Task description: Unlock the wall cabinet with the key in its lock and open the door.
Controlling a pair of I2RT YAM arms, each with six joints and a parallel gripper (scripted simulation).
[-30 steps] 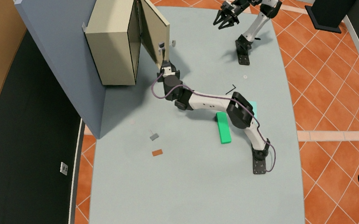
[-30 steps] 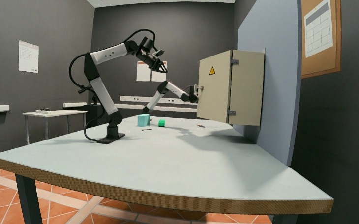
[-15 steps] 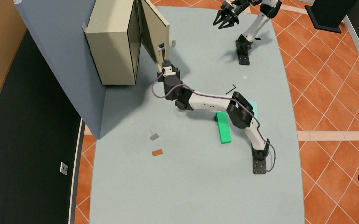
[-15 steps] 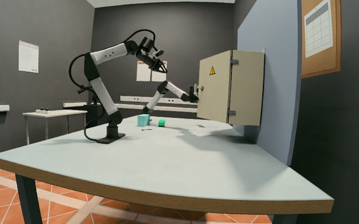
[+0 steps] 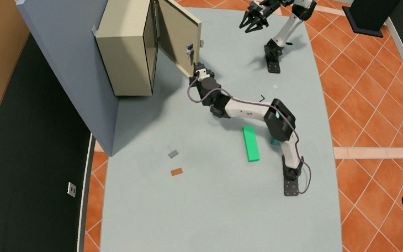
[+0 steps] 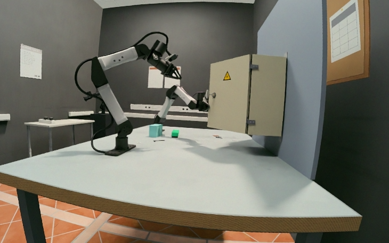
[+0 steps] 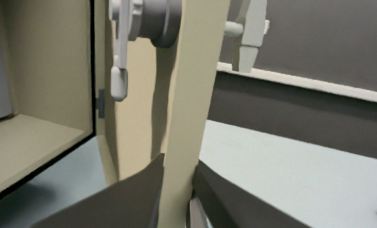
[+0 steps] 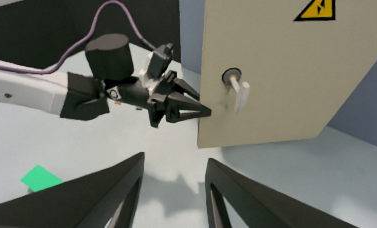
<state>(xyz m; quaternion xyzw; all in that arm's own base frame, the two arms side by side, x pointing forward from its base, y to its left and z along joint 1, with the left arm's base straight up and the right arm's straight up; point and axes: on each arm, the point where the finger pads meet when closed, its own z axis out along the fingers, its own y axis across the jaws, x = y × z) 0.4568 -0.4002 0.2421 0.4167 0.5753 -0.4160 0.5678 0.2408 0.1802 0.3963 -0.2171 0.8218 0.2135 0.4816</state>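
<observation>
Door (image 5: 178, 38) (image 6: 231, 99) (image 7: 193, 90) (image 8: 281, 107): open, top view's upper centre
Left pincer (image 5: 195, 68) (image 6: 208, 106) (image 7: 176, 164) (image 8: 212, 110): clamped on door edge
Right pincer (image 5: 243, 29) (image 6: 180, 78) (image 8: 175, 164): fingers apart, top view's upper right

From overhead, I see the cabinet (image 5: 128, 65) (image 6: 265, 96) (image 7: 46, 60) at ten o'clock on the upright panel (image 5: 72, 62) (image 6: 289, 75). On the table (image 5: 212, 213) (image 6: 189, 187) (image 7: 296, 160) (image 8: 86, 140), the right arm's base (image 5: 273, 69) (image 6: 111, 153) sits at one, the left arm's base (image 5: 291, 191) at four, the long block (image 5: 250, 143) (image 6: 175, 133) (image 8: 40, 178) between it and the cabinet.

White-and-black arm segments (image 5: 247, 109) (image 6: 118, 59) (image 8: 23, 90) with dark screw holes, purple and black cables, black pointed jaws.
</observation>
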